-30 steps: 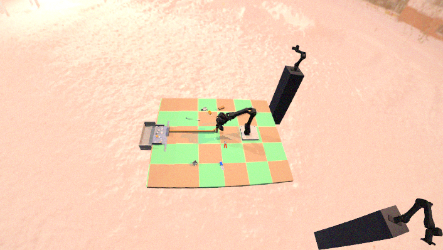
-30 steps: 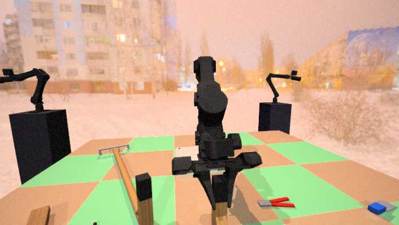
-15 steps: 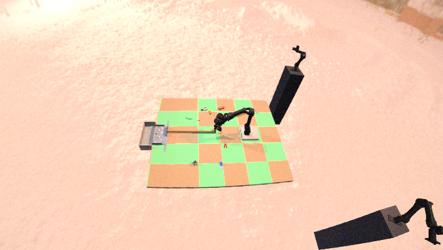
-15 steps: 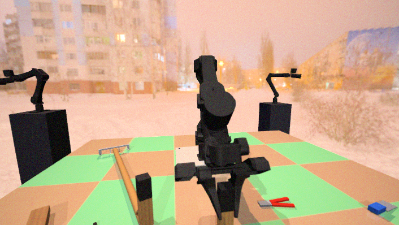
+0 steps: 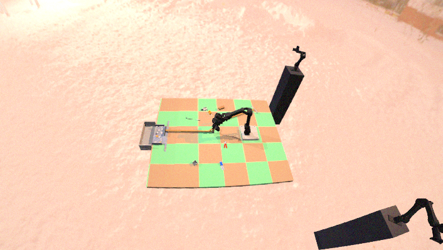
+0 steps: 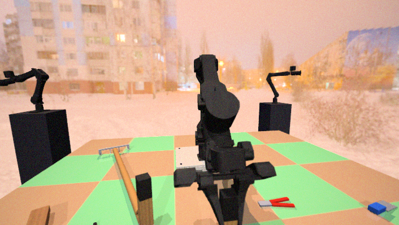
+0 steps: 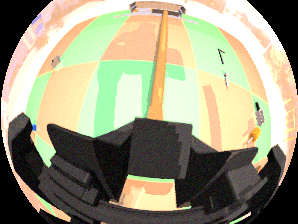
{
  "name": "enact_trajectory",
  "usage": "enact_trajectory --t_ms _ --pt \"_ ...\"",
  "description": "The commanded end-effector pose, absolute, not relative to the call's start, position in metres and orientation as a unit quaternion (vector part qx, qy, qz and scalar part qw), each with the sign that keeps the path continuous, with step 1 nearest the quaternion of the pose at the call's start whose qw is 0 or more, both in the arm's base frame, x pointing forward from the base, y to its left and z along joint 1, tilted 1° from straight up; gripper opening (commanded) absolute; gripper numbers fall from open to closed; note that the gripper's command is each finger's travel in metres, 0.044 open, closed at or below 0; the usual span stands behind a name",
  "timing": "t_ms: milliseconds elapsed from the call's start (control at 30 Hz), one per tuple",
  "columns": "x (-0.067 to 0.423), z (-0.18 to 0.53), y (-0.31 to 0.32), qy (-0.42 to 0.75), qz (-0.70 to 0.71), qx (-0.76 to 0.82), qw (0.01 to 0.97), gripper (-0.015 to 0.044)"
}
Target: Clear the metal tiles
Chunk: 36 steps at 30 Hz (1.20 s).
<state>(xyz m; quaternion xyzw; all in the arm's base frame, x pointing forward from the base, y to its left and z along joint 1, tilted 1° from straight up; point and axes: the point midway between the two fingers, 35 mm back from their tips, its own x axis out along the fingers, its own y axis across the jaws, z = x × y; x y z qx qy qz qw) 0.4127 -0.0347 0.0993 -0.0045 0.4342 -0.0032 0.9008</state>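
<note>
- Snow-covered ground surrounds a checkered green-and-orange table [image 5: 176, 176] at the middle of the top view. At its left edge sits the grey catch box [image 5: 145, 135], with the steel bench plate [image 5: 158, 135] just right of it, small pale metal tiles [image 5: 159, 132] crowded on it. The long scraper [image 5: 188, 130], a thin orange-brown handle with a grey crossbar blade at its left end, reaches from the plate rightward to the gripper [image 5: 215, 129]. The black arm [image 5: 238, 114] rises from a pale base plate [image 5: 255, 137] right of centre.
- Seen from the exterior view, the arm fills the centre and the gripper [image 6: 229, 207] points down at the lower edge, clamped on the scraper's wooden end, which is barely visible there. A rake [image 6: 121, 167] with a wooden shaft lies at left; red pliers [image 6: 278, 203] lie at lower right.
- Through the wrist view, the dark fingers frame the bottom, closed narrowly on the scraper [image 7: 161, 63], whose handle runs straight up to the catch box [image 7: 156, 8] at the top.
</note>
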Motion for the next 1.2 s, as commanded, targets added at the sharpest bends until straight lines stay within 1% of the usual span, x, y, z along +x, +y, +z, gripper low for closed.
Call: enact_trajectory --t_ms 0,1167 --pt "0.423 0.103 -0.038 0.428 -0.004 -0.005 0.904 0.0000" --pt "0.475 0.110 -0.041 0.426 -0.004 -0.005 0.904 0.0000"
